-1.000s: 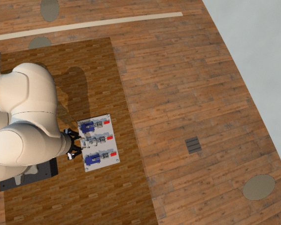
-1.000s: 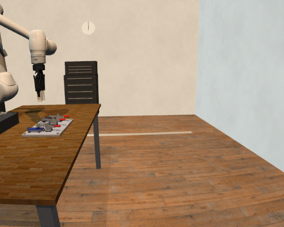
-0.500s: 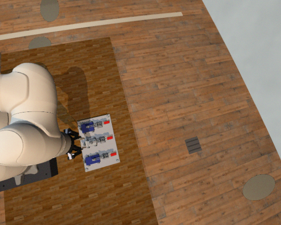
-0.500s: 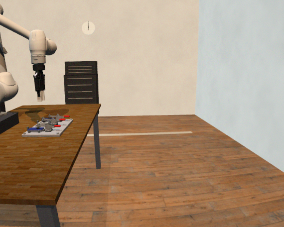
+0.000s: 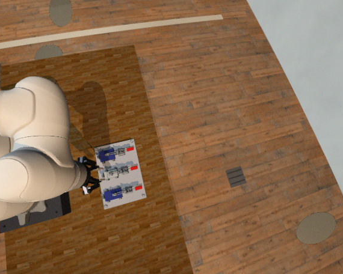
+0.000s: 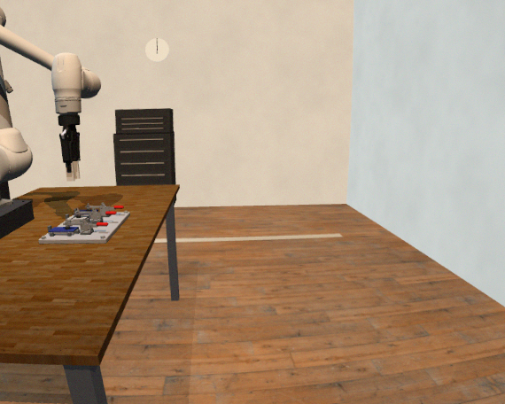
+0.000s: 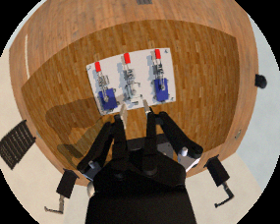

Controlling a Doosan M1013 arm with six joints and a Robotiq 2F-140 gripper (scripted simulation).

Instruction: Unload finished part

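The fixture plate (image 5: 125,199) (image 6: 76,241) (image 7: 143,81) lies on the table with three nests in a row. A blue blank (image 5: 105,152) (image 7: 108,99) and another blue blank (image 5: 111,194) (image 6: 64,230) (image 7: 161,90) sit in the outer nests. The silvery finished part (image 5: 111,171) (image 7: 131,95) is in the middle nest; its slot is too small to make out. All three red clamp handles (image 5: 133,167) (image 6: 102,224) (image 7: 127,58) lie low, pointing away from the parts. Whether each is locked cannot be told. My gripper (image 5: 102,174) (image 6: 73,173) (image 7: 135,106) is partly open and empty, high above the plate's robot-side edge near the middle nest.
The dark robot base (image 5: 64,204) (image 6: 7,221) stands on the table (image 5: 94,240) (image 6: 50,288) beside the fixture. The table's far edge runs past the handle side of the plate. A dark drawer cabinet (image 6: 144,151) (image 7: 15,143) stands beyond the table.
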